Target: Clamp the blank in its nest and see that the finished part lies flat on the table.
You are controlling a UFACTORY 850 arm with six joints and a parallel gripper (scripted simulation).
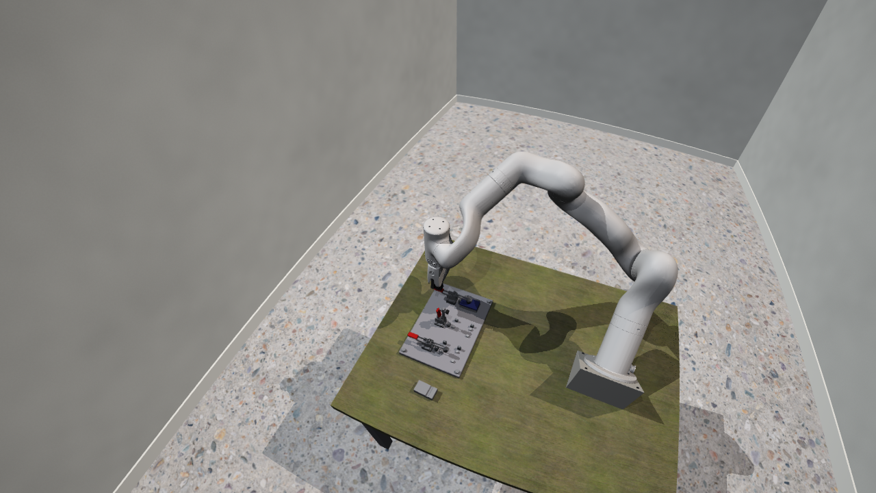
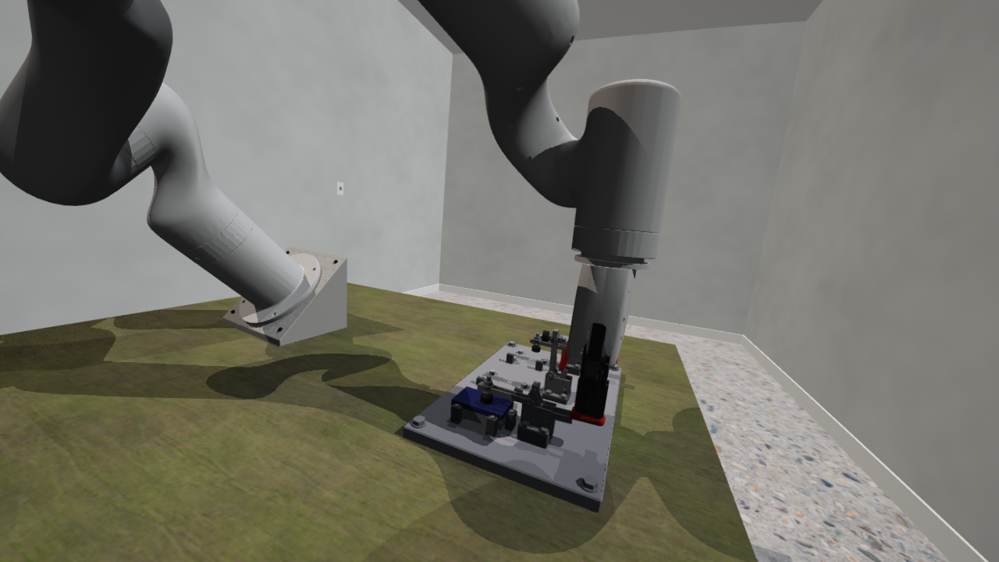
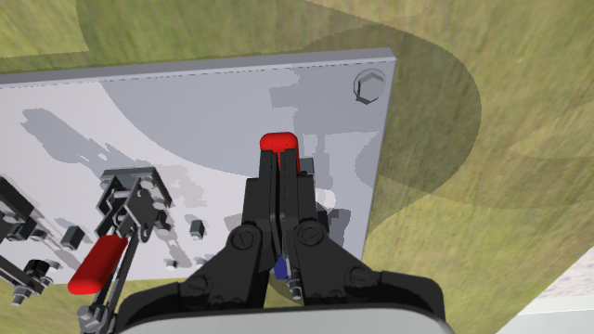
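The blue blank (image 2: 479, 402) lies in the nest at the near end of the grey fixture plate (image 2: 520, 412), with the clamp arm over it; it also shows in the top view (image 1: 470, 301). My gripper (image 3: 281, 170) is shut and empty. Its closed fingertips rest on the red grip (image 3: 278, 140) of that clamp's handle, which lies low, close to the plate (image 2: 587, 424). The grey finished part (image 1: 426, 389) with its slot lies flat on the table in front of the plate.
Two other clamps stand on the plate: the middle one has its red handle (image 3: 97, 263) raised, the far one has its red handle (image 1: 413, 335) lying flat. The arm's base (image 1: 603, 383) stands at the table's right side. The plate edge and a corner bolt (image 3: 368, 85) are close by.
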